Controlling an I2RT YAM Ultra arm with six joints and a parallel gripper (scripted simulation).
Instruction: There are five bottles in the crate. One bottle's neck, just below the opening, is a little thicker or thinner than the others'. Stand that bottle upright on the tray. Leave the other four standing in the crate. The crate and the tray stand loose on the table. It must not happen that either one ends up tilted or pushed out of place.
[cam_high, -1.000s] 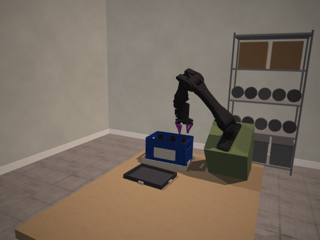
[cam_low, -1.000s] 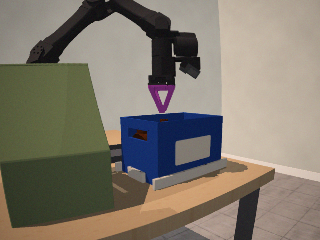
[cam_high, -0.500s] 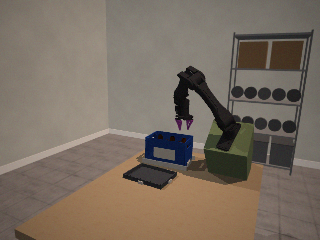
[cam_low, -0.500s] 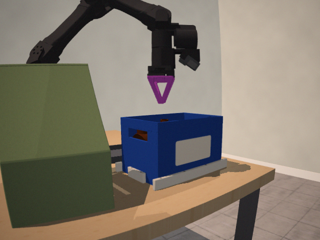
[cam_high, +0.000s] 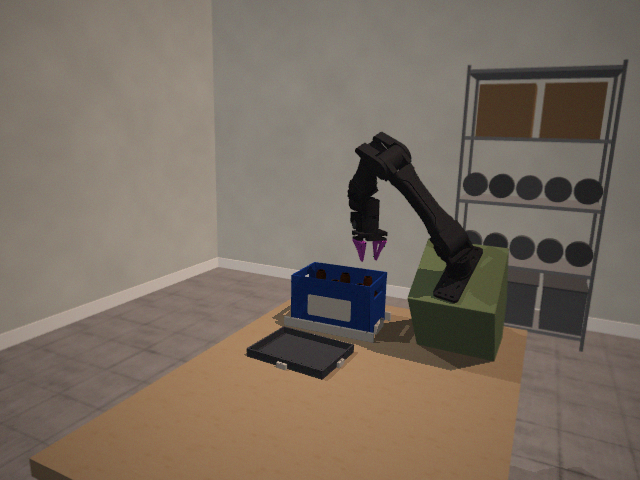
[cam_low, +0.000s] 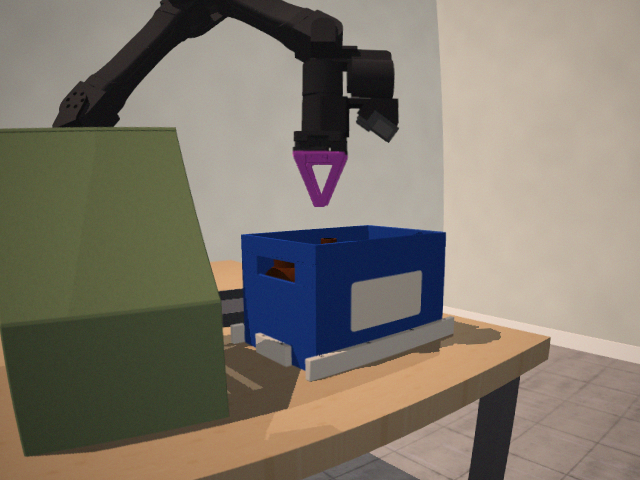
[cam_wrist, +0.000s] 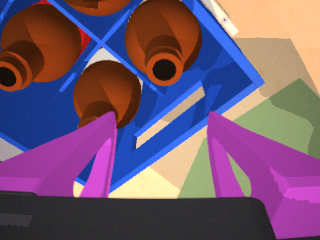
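Open claw above the blue crate, bottles standing inside

The gripper (cam_high: 369, 259) (cam_low: 321, 205) (cam_wrist: 161, 115) hangs over the crate (cam_high: 361, 304) (cam_low: 279, 315) (cam_wrist: 257, 82), fingers apart, nothing between them; in the top view the dark tray (cam_high: 299, 350) lies at seven o'clock from the crate, bare inside, and the green block (cam_high: 454, 330) (cam_low: 118, 372) (cam_wrist: 280, 110) at three o'clock; the wrist view shows four brown bottles in the crate, one (cam_wrist: 162, 37) at twelve o'clock from the fingertips; which has the odd neck, I cannot tell

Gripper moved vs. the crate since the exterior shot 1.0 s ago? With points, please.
Yes, up: the gripper's (cam_high: 369, 259) (cam_low: 320, 205) (cam_wrist: 161, 114) fingertips are now farther above the rim of the crate (cam_high: 361, 304) (cam_low: 279, 310) (cam_wrist: 257, 81) in the exterior view.
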